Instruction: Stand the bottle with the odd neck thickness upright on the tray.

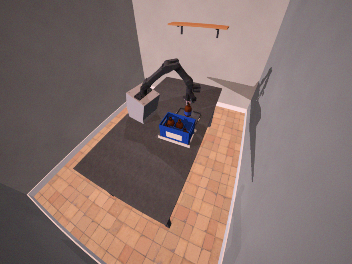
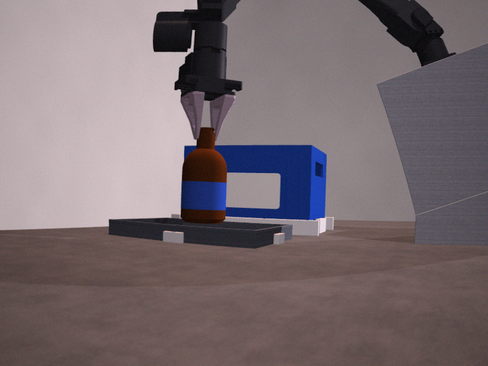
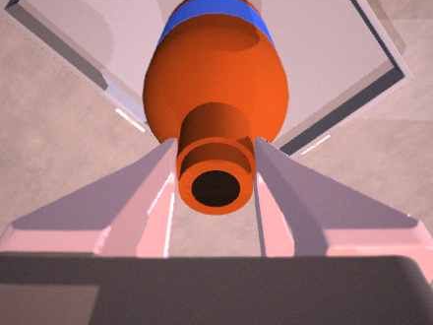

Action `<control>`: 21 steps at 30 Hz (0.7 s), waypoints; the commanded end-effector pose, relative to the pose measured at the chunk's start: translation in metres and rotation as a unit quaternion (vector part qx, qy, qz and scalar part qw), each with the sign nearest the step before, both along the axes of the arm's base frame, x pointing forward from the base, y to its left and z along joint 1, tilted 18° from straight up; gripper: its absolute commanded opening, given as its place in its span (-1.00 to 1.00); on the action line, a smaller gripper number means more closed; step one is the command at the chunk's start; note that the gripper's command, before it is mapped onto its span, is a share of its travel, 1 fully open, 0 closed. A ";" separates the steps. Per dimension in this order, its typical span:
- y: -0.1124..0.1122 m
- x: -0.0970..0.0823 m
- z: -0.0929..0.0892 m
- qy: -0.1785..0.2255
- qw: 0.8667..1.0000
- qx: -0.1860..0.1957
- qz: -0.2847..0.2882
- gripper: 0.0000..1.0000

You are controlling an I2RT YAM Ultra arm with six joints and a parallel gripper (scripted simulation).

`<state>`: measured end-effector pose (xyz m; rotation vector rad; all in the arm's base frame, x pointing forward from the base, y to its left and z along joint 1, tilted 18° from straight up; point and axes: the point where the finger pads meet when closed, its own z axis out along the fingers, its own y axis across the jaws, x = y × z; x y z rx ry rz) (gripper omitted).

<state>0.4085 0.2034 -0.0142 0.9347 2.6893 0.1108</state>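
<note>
My gripper (image 1: pixel 188 103) (image 2: pixel 207 137) (image 3: pixel 216 151) is shut on the neck of a brown bottle (image 1: pixel 187 110) (image 2: pixel 203 195) (image 3: pixel 216 72) with a blue label. The bottle is upright, within the outline of the dark tray (image 2: pixel 228 237) (image 3: pixel 344 110). Its base shows above the tray's front rim, apparently a little above the tray floor. The blue crate (image 1: pixel 163 130) (image 2: pixel 252 158) stands beside the tray. Several brown bottles stand in it, among them one at the back left (image 1: pixel 171 121) and one near the middle (image 1: pixel 179 125); their lower parts are hidden. I cannot compare neck thickness.
White strips (image 1: pixel 173 141) (image 2: pixel 303 226) lie around the crate's foot. The arm's grey base block (image 1: pixel 135 107) (image 2: pixel 447 138) stands on the table (image 1: pixel 132 158). A wooden shelf (image 1: pixel 198 25) is on the back wall, above the arm.
</note>
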 end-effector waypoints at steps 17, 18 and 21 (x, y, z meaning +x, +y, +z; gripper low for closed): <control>0.000 0.005 0.005 -0.012 1.000 0.004 0.000 -1.00; 0.000 0.005 0.003 -0.011 1.000 0.004 0.000 -1.00; -0.001 0.005 0.002 -0.011 1.000 0.004 0.000 -1.00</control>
